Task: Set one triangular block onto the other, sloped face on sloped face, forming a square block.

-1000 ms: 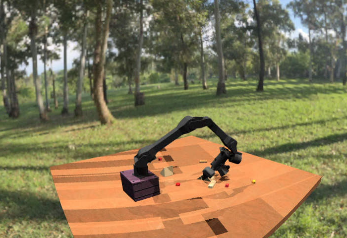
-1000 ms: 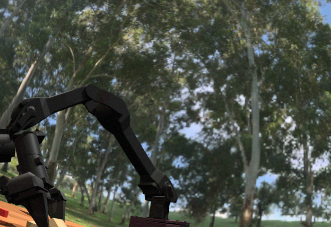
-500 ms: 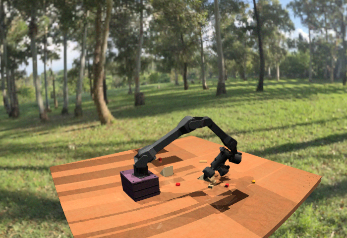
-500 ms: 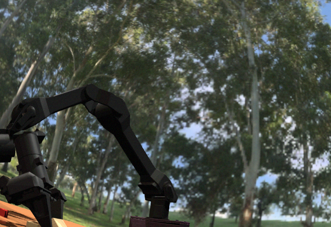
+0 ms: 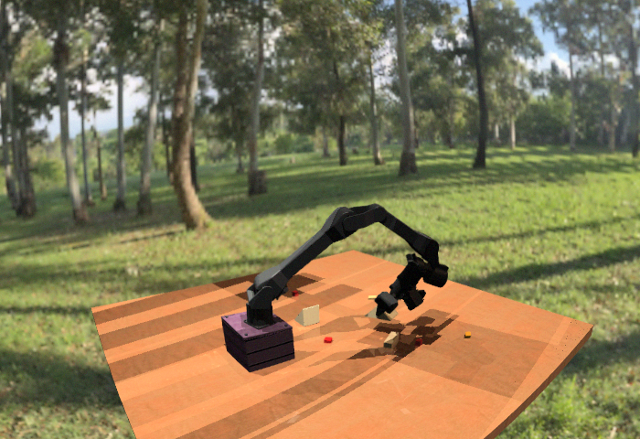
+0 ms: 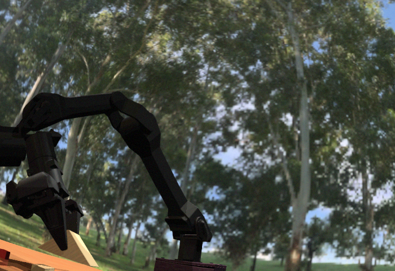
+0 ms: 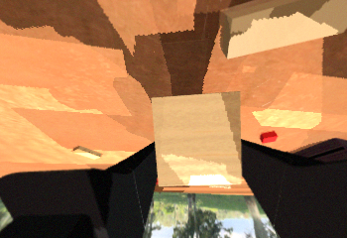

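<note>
A pale wooden triangular block [image 5: 374, 315] [image 6: 76, 249] [image 7: 196, 134] is between the fingers of my gripper [image 5: 387, 312] [image 6: 70, 240] [image 7: 193, 143], which is shut on it. It hangs a little above the table, pointed edge up in the exterior view. A square face of it shows in the wrist view. The other triangular block [image 5: 310, 315] stands on the table between the arm's base and my gripper, a square face toward the top camera. I cannot pick it out in the other two views.
A longer beige block [image 5: 391, 339] [image 7: 281, 37] lies close to the gripper, on the top view's side. A thin beige piece [image 5: 372, 296] lies behind. Small red pieces [image 5: 328, 339] [image 5: 418, 341] [image 5: 294, 293] and a yellow one [image 5: 467, 335] lie around. The purple base [image 5: 259, 344] is at left.
</note>
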Available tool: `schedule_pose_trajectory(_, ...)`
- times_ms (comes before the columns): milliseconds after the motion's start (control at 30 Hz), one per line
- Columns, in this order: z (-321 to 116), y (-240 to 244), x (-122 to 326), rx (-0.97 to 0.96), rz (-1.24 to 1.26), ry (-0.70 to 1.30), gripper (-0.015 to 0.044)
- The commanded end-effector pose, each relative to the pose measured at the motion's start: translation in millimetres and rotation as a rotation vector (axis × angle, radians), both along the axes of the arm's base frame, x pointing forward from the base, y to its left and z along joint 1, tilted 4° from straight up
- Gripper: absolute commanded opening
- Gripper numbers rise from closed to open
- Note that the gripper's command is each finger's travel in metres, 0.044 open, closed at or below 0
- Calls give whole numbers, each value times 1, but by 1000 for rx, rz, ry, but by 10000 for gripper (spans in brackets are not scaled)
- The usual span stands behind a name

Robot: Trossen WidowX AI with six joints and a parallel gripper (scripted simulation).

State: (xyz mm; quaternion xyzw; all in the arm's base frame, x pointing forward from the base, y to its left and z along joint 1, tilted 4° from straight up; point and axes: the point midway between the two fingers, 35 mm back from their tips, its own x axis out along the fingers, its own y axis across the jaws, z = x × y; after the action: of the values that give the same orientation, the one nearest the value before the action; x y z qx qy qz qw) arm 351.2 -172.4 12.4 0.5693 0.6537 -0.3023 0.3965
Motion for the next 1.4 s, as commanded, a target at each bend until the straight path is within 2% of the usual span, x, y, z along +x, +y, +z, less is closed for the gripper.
schedule_pose_trajectory(0, 19, 1, -1, -1, -2, -2, 0)
schedule_pose_trajectory(233, 50, 4, -5, -1, -2, -1, 0)
schedule_pose_trajectory(433, 48, 5, -5, -20, -2, 2, 0)
schedule_pose_trajectory(900, 43, 17, -6, -370, -153, 95, 0)
schedule_pose_trajectory(1367, 50, 26, -5, -700, -412, 40, 0)
